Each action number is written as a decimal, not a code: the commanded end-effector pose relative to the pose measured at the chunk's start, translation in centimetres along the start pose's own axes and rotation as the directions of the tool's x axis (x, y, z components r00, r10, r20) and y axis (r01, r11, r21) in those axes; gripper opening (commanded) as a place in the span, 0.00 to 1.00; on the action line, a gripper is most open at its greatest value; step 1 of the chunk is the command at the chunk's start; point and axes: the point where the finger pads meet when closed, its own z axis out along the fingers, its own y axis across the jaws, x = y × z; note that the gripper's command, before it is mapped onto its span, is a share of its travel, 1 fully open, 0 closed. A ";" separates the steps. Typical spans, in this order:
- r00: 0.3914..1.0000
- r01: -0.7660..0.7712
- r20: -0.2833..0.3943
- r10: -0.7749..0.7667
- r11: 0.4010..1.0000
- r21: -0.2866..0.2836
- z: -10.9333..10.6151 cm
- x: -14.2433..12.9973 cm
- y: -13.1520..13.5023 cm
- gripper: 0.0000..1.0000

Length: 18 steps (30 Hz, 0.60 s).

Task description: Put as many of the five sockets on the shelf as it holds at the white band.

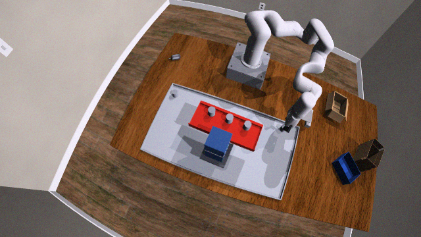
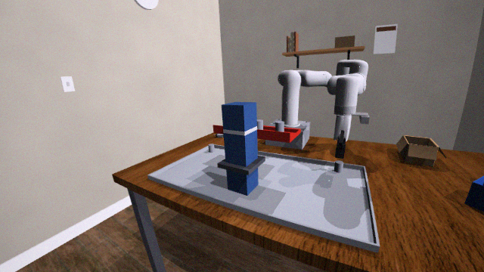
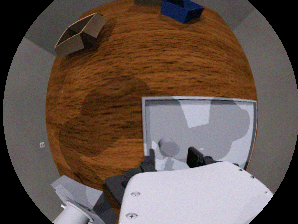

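Top and exterior views put the gripper (image 1: pixel 285 129) (image 2: pixel 340 151) (image 3: pixel 171 156) at the tray corner on the side of the open cardboard box (image 1: pixel 333 115) (image 2: pixel 420 158) (image 3: pixel 91 37), its fingers pointed downward. The fingers are parted and nothing is grasped. Directly below, an upright grey cylindrical socket (image 2: pixel 339 166) (image 3: pixel 170 147) is seen on the grey tray (image 1: pixel 256 178) (image 2: pixel 321 204) (image 3: pixel 172 115); from above it is hidden by the gripper, and in the exterior view its top is seen below the fingertips. A second loose socket (image 1: pixel 173 94) (image 2: pixel 211 148) is placed at the opposite corner of the tray along the same long side. The red shelf (image 1: pixel 247 138) (image 2: pixel 274 134) is held above the tray against the blue post (image 1: pixel 218 138) (image 2: pixel 240 149), on the side toward the robot base (image 1: pixel 245 77) (image 2: pixel 305 137). Three sockets are carried in a row within its rim: one at the end away from the gripper (image 1: pixel 211 111), one in the middle (image 1: pixel 229 118) (image 2: pixel 260 125) and one at the end toward the gripper (image 1: pixel 247 125) (image 2: pixel 279 126). The post is ringed by the white band (image 2: pixel 242 132) and, lower down, by a dark collar (image 2: pixel 242 166). The shelf is seen near the height of the band, but exact alignment cannot be told. Beyond the tray, a blue bin (image 1: pixel 343 176) (image 2: pixel 476 196) is set on the wooden table (image 1: pixel 322 184) (image 2: pixel 416 208) (image 3: pixel 105 75), beside another cardboard box (image 1: pixel 362 159).
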 end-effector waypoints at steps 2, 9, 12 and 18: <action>1.000 0.000 -0.003 0.000 1.000 -0.003 -0.1 0.1 0.1 0.61; 1.000 0.000 -0.003 0.000 1.000 -0.003 0.3 0.1 0.1 0.61; 1.000 0.000 -0.003 0.000 1.000 -0.003 0.8 0.1 0.1 0.61; 1.000 0.000 -0.003 0.000 1.000 -0.003 2.5 0.1 0.1 0.61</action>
